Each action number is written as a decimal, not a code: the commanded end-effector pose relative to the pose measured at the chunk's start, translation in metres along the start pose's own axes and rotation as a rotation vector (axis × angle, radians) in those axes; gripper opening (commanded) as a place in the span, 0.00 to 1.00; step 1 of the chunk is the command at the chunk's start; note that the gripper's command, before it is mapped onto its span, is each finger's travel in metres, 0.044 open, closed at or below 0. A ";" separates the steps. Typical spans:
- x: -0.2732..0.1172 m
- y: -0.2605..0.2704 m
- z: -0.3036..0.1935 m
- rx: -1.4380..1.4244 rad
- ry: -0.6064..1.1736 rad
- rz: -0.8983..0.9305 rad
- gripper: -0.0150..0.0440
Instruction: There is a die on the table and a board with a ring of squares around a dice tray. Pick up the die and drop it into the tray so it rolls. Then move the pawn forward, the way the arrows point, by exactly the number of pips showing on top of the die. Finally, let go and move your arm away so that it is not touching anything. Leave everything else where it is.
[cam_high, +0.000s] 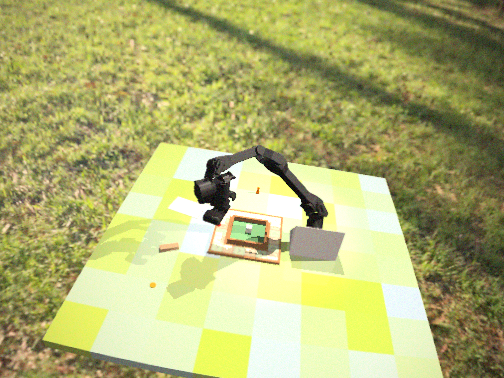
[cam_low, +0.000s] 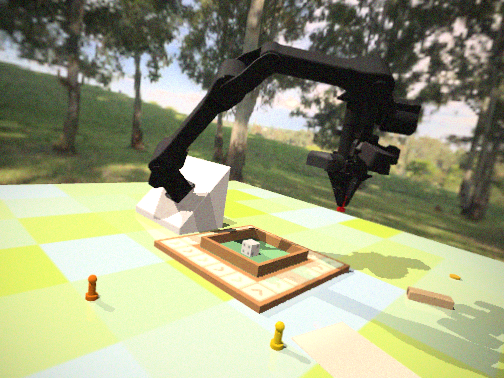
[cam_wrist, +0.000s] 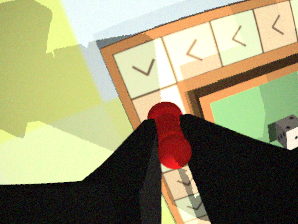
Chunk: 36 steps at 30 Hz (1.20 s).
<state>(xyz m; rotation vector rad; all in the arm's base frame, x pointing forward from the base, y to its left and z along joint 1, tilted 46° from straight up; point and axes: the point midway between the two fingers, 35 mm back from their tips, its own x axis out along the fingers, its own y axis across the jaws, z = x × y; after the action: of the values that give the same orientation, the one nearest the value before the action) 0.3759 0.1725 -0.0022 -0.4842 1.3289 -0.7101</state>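
Note:
My gripper (cam_low: 341, 204) (cam_wrist: 167, 127) is shut on the red pawn (cam_low: 341, 210) (cam_wrist: 172, 137). It holds the pawn in the air above the board (cam_high: 245, 258) (cam_low: 305, 289) (cam_wrist: 114, 75), over the ring squares near one corner in the wrist view. Arrows mark the squares. The white die (cam_high: 249, 228) (cam_low: 250, 248) (cam_wrist: 288, 134) lies on the green floor of the dice tray (cam_high: 247, 244) (cam_low: 282, 263), away from the fingers. The pips on its top face are too blurred to count surely.
An orange pawn (cam_high: 258, 190) (cam_low: 91, 289) and a yellow pawn (cam_low: 278, 337) stand off the board. A pale card (cam_high: 185, 206) (cam_low: 350, 352), wooden block (cam_high: 169, 247) (cam_low: 430, 297) and small orange disc (cam_high: 152, 285) (cam_low: 454, 276) lie around it. A grey-white angular block (cam_high: 316, 244) (cam_low: 205, 200) stands by the arm base.

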 end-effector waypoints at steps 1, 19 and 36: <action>-0.013 0.000 -0.002 0.005 -0.001 0.004 0.25; 0.024 0.001 -0.019 0.016 -0.003 0.005 0.25; 0.064 -0.006 -0.047 0.004 -0.001 0.002 0.25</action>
<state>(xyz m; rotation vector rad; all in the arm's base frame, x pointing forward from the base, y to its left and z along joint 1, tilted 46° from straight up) 0.3377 0.1322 -0.0502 -0.4756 1.3290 -0.7130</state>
